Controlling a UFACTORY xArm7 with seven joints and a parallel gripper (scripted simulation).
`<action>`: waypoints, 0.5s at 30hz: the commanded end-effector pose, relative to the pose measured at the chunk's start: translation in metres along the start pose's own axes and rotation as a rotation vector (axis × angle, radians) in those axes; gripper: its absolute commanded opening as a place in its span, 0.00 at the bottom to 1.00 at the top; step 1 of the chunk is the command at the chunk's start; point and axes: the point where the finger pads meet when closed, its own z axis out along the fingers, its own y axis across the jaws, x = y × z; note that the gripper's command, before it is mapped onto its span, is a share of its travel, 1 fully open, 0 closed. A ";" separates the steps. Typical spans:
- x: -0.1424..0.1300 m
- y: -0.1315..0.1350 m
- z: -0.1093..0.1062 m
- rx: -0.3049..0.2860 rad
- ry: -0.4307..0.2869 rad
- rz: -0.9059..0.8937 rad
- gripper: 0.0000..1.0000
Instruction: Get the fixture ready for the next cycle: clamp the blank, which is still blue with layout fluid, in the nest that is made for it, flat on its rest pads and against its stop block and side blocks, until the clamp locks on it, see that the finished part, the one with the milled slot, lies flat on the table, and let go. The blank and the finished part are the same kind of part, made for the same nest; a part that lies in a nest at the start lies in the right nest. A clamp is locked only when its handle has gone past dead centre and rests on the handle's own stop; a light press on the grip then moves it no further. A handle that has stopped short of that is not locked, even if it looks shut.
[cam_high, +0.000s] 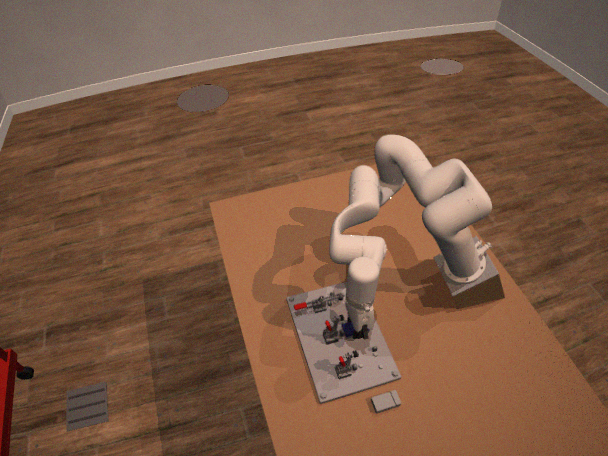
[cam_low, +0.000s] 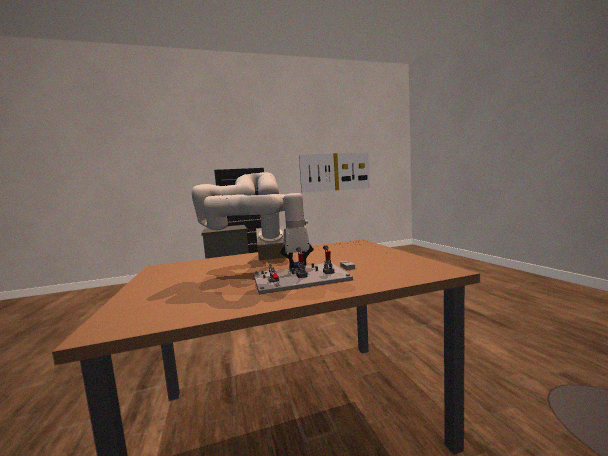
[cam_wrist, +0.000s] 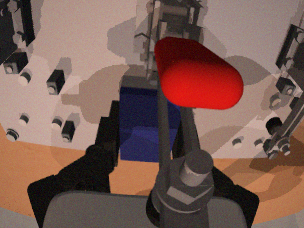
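My gripper (cam_high: 356, 330) reaches straight down over the middle nest of the grey fixture plate (cam_high: 345, 352) and is shut on the blue blank (cam_high: 348, 328). In the wrist view the blank (cam_wrist: 143, 125) sits between my dark fingers, low over the plate; I cannot tell whether it rests on the pads. The middle clamp's handle, with its red grip (cam_wrist: 198, 82), stands up beside the blank, its spindle (cam_wrist: 187, 176) close to the camera. The grey finished part (cam_high: 386, 401) lies flat on the table just past the plate's near end and also shows in the exterior view (cam_low: 347, 265).
The plate carries three clamps. The far one's red handle (cam_high: 300, 306) lies flat, and the near one's (cam_high: 342, 360) stands up. Small pads and blocks (cam_wrist: 56, 82) dot the plate around the nests. The arm's base (cam_high: 467, 272) stands to the right.
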 end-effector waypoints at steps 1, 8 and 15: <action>0.001 0.000 -0.001 0.000 0.003 -0.001 0.00; 0.001 0.000 -0.001 0.000 0.003 -0.001 0.00; 0.001 0.000 0.001 0.000 0.003 -0.001 0.00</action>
